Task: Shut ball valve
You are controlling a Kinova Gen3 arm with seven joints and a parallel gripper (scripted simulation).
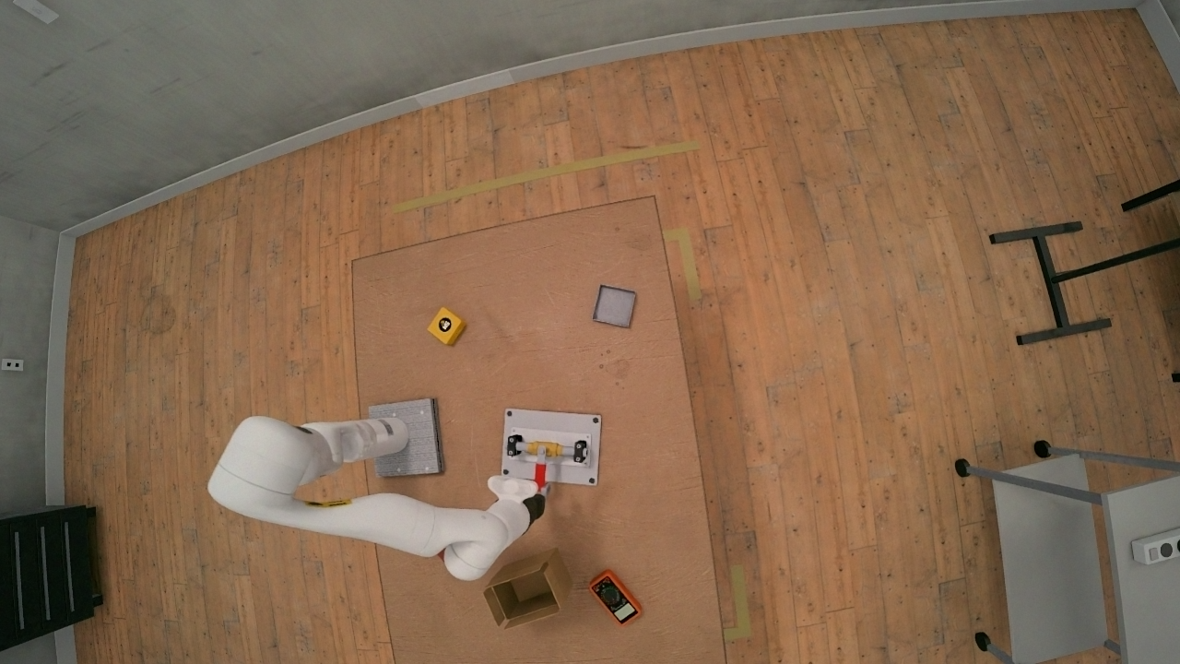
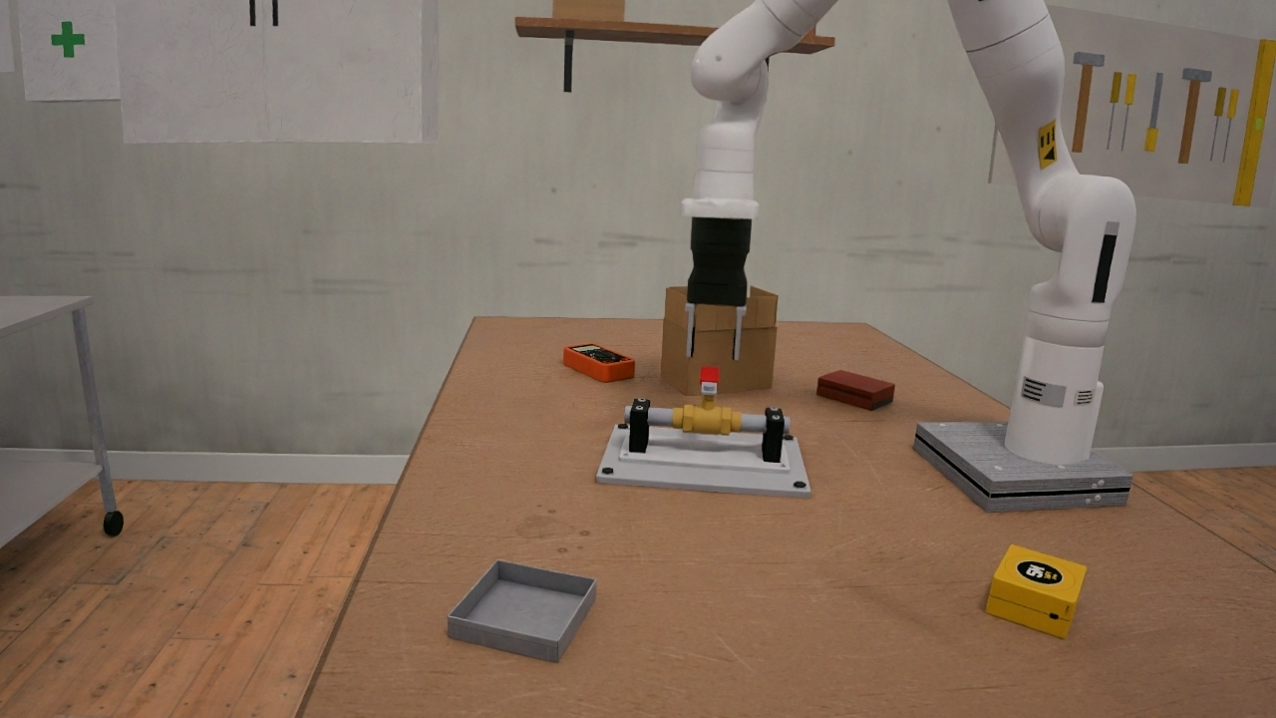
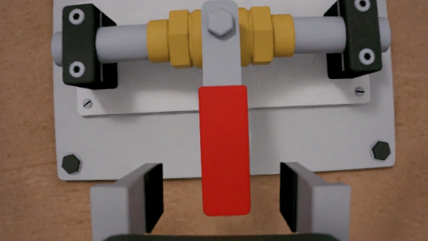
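Observation:
The ball valve has a yellow body (image 1: pixel 544 448) (image 2: pixel 706 418) (image 3: pixel 180 38) on a grey pipe, clamped to a white base plate (image 1: pixel 577 425) (image 2: pixel 696 469) (image 3: pixel 134 134). Its red handle (image 1: pixel 540 473) (image 2: pixel 709 376) (image 3: pixel 225 147) stands at a right angle to the pipe and points toward the cardboard box. My gripper (image 1: pixel 540 492) (image 2: pixel 714 355) (image 3: pixel 221 187) is open. It hangs just above the handle's free end. In the wrist view one finger stands on each side of the handle, apart from it. Nothing is between the fingers.
An open cardboard box (image 1: pixel 527 590) (image 2: pixel 758 357) stands right behind the gripper. An orange multimeter (image 1: pixel 614 597) (image 2: pixel 598 361) and a red-brown block (image 2: pixel 854 389) lie beside the box. A grey tray (image 1: pixel 614 305) (image 2: pixel 521 611) and a yellow box (image 1: pixel 446 325) (image 2: pixel 1035 589) sit near the front edge.

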